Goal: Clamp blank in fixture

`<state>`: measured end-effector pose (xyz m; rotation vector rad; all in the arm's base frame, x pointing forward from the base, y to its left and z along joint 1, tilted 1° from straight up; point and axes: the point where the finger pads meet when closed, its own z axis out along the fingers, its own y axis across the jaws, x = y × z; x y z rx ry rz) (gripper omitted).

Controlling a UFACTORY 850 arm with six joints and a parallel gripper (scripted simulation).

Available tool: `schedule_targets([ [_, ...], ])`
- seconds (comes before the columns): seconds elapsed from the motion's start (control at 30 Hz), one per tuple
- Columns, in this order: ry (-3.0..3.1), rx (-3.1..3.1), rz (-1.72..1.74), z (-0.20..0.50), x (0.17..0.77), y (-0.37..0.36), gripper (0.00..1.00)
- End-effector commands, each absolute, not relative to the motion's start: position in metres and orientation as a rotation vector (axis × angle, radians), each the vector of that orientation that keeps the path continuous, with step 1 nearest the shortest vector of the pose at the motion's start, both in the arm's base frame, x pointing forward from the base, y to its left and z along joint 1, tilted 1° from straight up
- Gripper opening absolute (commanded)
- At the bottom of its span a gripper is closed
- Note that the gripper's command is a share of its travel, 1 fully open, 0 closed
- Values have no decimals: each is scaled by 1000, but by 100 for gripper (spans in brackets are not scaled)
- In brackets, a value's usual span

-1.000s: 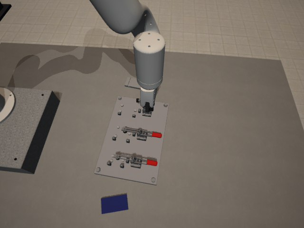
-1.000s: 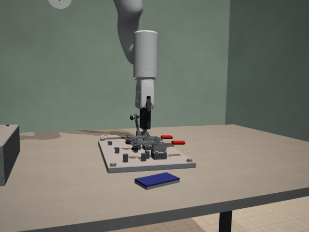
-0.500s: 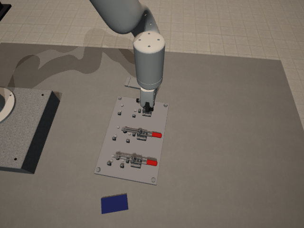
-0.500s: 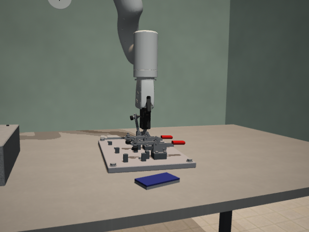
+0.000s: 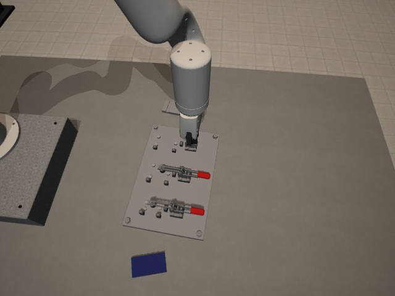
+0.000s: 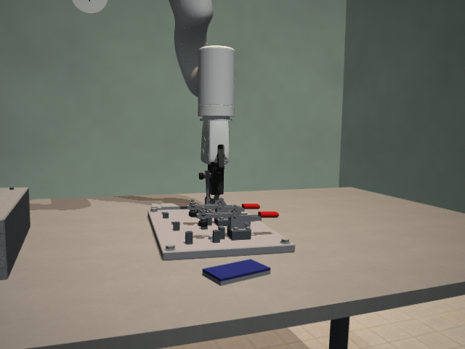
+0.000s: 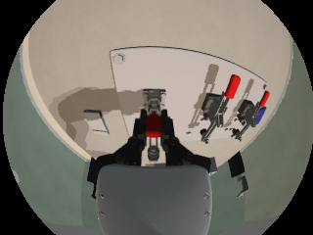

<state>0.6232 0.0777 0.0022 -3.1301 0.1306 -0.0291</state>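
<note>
The blue blank [image 5: 148, 264] [image 6: 236, 270] lies flat on the table in front of the fixture plate [image 5: 205, 159] [image 6: 262, 244]. It also shows as a small blue spot in the wrist view [image 7: 261, 116]. The grey finished part [image 5: 168, 107] lies flat on the table behind the plate. My gripper [image 5: 191, 142] [image 6: 216, 184] [image 7: 154, 116] stands upright over the far nest, shut on the red grip of the far clamp's handle, which is raised about upright. The far nest [image 5: 165, 143] is empty, its pads and blocks bare. The middle clamp [image 5: 203, 174] [image 6: 251, 206] and the near clamp [image 5: 197, 211] [image 6: 268, 214] lie with handles down.
A speckled grey block [image 5: 31, 165] [image 6: 13, 225] carrying the arm's base stands at the table's left. The table's front edge runs just beyond the blank in the exterior view.
</note>
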Motion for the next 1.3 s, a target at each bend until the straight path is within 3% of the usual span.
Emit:
schedule_targets([
  [0.0, 130, -3131, -19, 1, 620, 78, 0],
  [0.2, 130, -3131, -19, 1, 620, 78, 0],
  [0.23, 130, -3131, -19, 1, 620, 78, 47],
  [1.27, 130, -3131, -19, 8, 620, 78, 47],
])
